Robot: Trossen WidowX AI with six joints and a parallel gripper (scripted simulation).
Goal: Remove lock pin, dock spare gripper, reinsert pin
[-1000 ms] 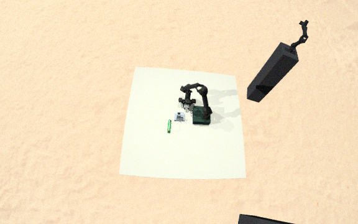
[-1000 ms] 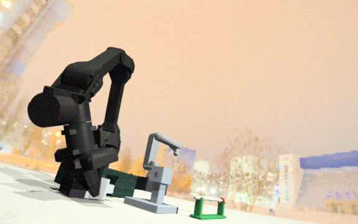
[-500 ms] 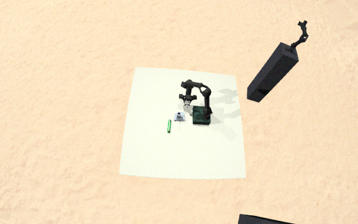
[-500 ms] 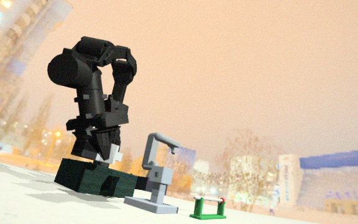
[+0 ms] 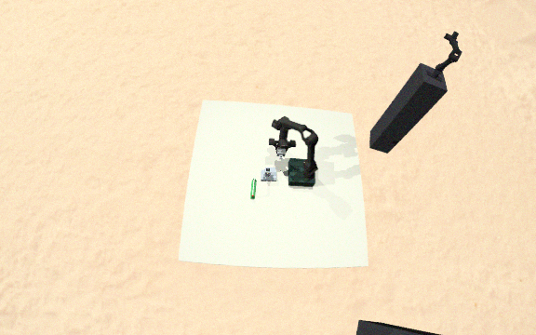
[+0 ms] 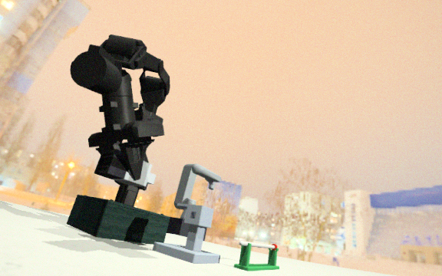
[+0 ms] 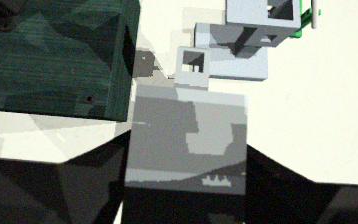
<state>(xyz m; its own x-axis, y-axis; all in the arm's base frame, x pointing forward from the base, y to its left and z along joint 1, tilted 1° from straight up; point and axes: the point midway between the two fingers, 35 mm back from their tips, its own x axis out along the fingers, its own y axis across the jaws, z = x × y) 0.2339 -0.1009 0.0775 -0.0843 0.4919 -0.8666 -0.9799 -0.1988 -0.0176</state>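
Note:
My gripper (image 5: pixel 281 150) (image 7: pixel 183 135) is shut on the spare gripper, a light grey block (image 6: pixel 146 174) with a dark lower part and a small spigot with a square hole. It is held in the air beside the mount. The grey mount (image 5: pixel 269 178) (image 6: pixel 198 245) (image 7: pixel 240 70) stands upright with its square socket (image 6: pixel 202 216) and a bent arm above; no pin shows through the socket. The white lock pin (image 6: pixel 257 244) (image 7: pixel 314 12) with a red end lies across a green rack (image 6: pixel 257 267) (image 7: pixel 298 34). The spigot is apart from the socket.
The dark green base block (image 5: pixel 301 179) (image 6: pixel 106 222) (image 7: pixel 55 60) of the arm is close to the held part and the mount. All stand on a pale square surface (image 5: pixel 231 233). A dark pillar (image 5: pixel 408 109) with another small arm is off to the right.

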